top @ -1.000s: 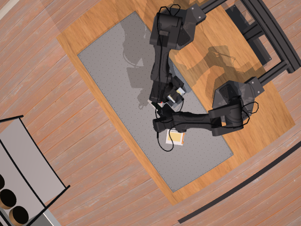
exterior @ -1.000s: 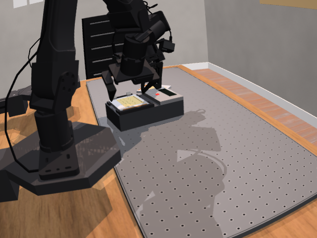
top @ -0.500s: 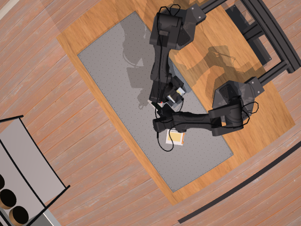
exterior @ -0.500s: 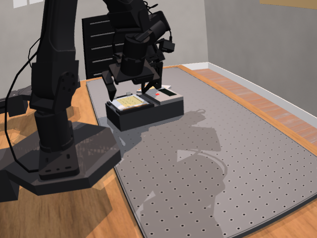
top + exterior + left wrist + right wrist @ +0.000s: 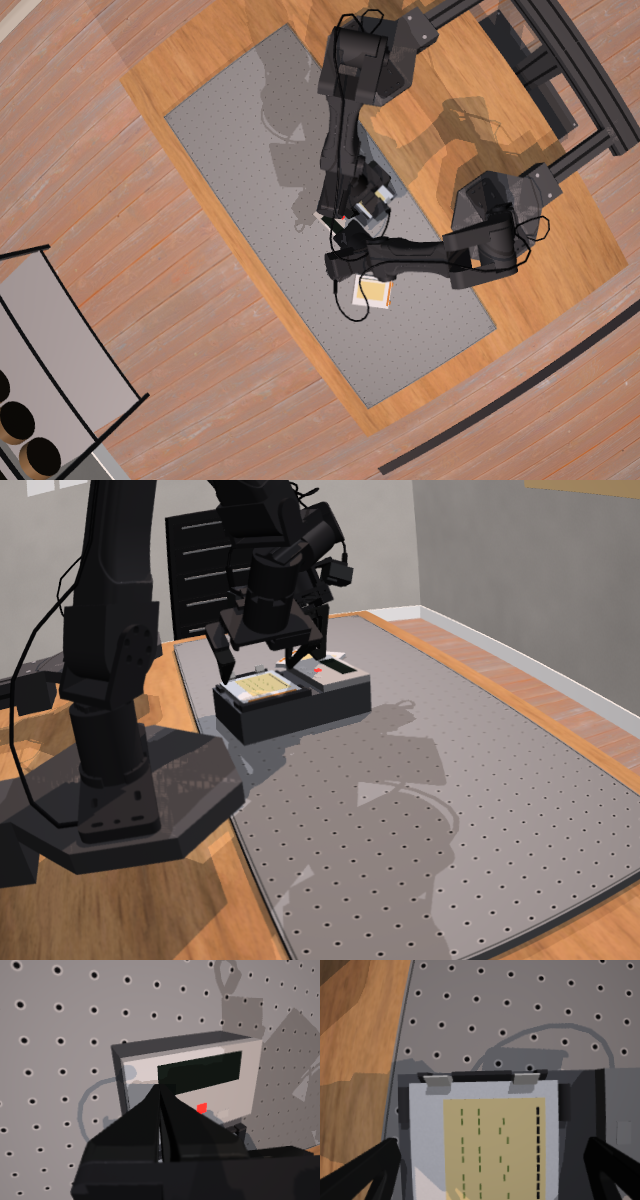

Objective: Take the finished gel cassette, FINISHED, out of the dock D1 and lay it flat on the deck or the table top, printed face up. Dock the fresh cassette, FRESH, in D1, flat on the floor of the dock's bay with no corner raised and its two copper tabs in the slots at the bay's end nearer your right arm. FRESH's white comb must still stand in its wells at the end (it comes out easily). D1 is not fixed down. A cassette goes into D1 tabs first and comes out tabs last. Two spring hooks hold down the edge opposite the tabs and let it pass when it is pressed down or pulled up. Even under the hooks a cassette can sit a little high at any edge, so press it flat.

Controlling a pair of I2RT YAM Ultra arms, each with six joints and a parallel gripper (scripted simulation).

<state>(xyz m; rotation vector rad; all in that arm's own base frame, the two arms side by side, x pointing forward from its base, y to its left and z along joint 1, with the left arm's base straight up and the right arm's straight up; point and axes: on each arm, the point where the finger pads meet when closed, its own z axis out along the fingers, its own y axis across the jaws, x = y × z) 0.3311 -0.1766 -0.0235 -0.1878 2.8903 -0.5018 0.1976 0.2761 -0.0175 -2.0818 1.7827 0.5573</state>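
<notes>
Dock D1 [image 5: 310, 712] [image 5: 625, 1090] stands on the deck. FINISHED [image 5: 263, 684] [image 5: 495, 1150], with yellow gel and green bands, lies face up in its bay. Two grey hooks lie over its edge at the top of the right wrist view. My right gripper [image 5: 258, 674] [image 5: 490, 1148] is open, its fingers at either side of FINISHED; contact cannot be told. My left gripper [image 5: 322, 655] [image 5: 159, 1091] is shut and empty, by the dock's display panel. FRESH [image 5: 372, 290] lies on the deck beyond the dock, with orange at one edge, partly under the left arm. Its comb cannot be made out.
The dock's panel has a dark display [image 5: 338, 665] [image 5: 200, 1072] and a red mark [image 5: 317, 670] [image 5: 201, 1108]. Both arms crowd the dock. The perforated deck [image 5: 217, 149] [image 5: 496, 769] continues on both sides of it, with wooden table [image 5: 558, 294] around.
</notes>
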